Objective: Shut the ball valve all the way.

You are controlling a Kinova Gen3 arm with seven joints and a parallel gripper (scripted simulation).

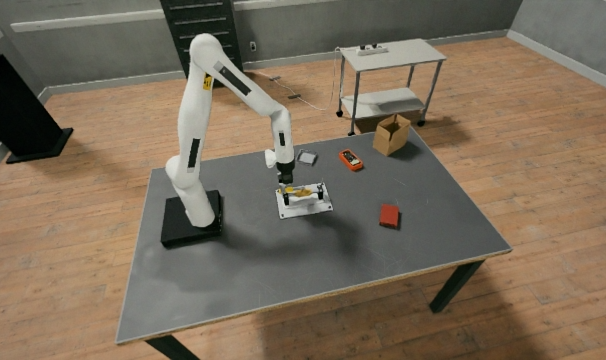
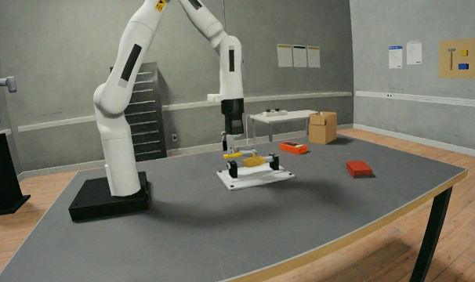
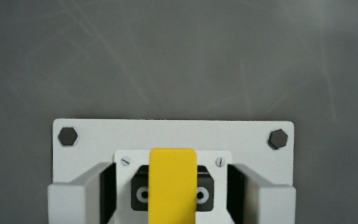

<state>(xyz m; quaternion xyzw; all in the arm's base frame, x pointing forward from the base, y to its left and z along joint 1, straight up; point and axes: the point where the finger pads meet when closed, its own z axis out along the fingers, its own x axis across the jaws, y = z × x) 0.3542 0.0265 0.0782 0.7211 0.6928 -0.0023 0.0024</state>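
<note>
The ball valve (image 1: 303,193) (image 2: 254,160) sits on a white base plate (image 1: 305,210) (image 2: 257,178) (image 3: 175,135) near the middle of the grey table (image 1: 303,250) (image 2: 222,227). Its yellow handle (image 1: 297,188) (image 2: 233,155) (image 3: 172,185) lies along the pipe and ends at my gripper. My gripper (image 1: 285,187) (image 2: 229,149) (image 3: 171,186) is open and points straight down. Its two light fingers stand one on each side of the handle's end in the wrist view, with gaps between them and the handle.
A red block (image 1: 389,216) (image 2: 359,168) lies to the right of the valve. An orange meter (image 1: 351,160) (image 2: 293,147), a small grey tray (image 1: 307,158) and an open cardboard box (image 1: 391,134) (image 2: 323,127) stand toward the far edge. The arm's black base (image 1: 190,220) (image 2: 108,200) is at the left.
</note>
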